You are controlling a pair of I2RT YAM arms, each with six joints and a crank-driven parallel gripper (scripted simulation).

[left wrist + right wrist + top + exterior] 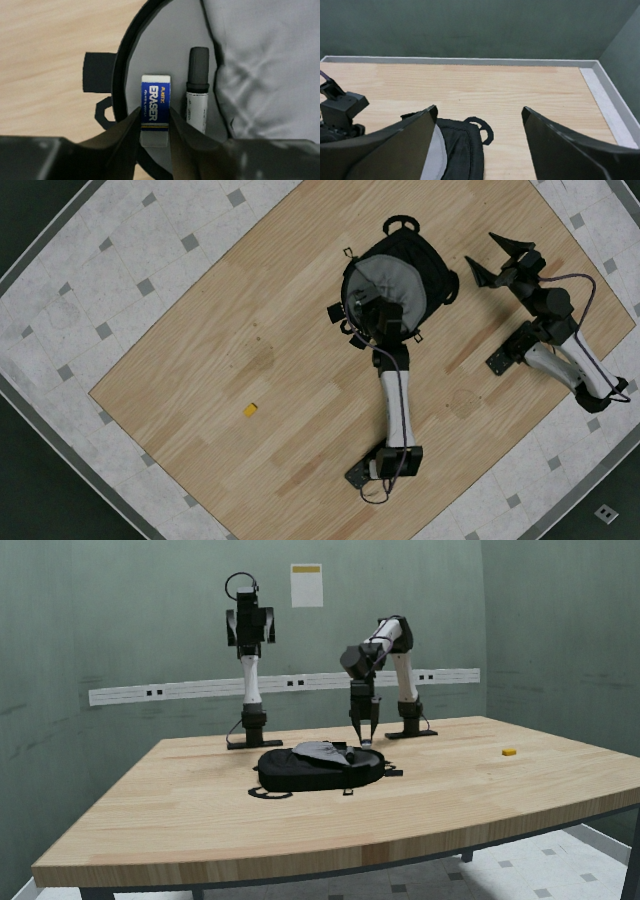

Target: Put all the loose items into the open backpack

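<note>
The black backpack [429,262] [300,779] [461,149] lies flat, its grey flap [398,273] [316,751] [273,60] folded back, so part of the opening shows. My left gripper [366,741] is shut on a blue and white eraser [156,100] and holds it over the uncovered part of the opening. A marker [198,72] [350,755] with a dark cap and white barrel lies in the opening beside the flap's edge, right of the eraser in the left wrist view. A small yellow block [250,410] [509,752] lies on the table. My right gripper [478,245] [479,108] is open and empty.
Black straps and buckles [335,313] [99,72] stick out from the backpack's rim onto the wooden table [210,345] [200,825]. A handle loop [401,221] [486,130] sticks out at its other end. The left arm reaches across the backpack; the right arm stands apart from it.
</note>
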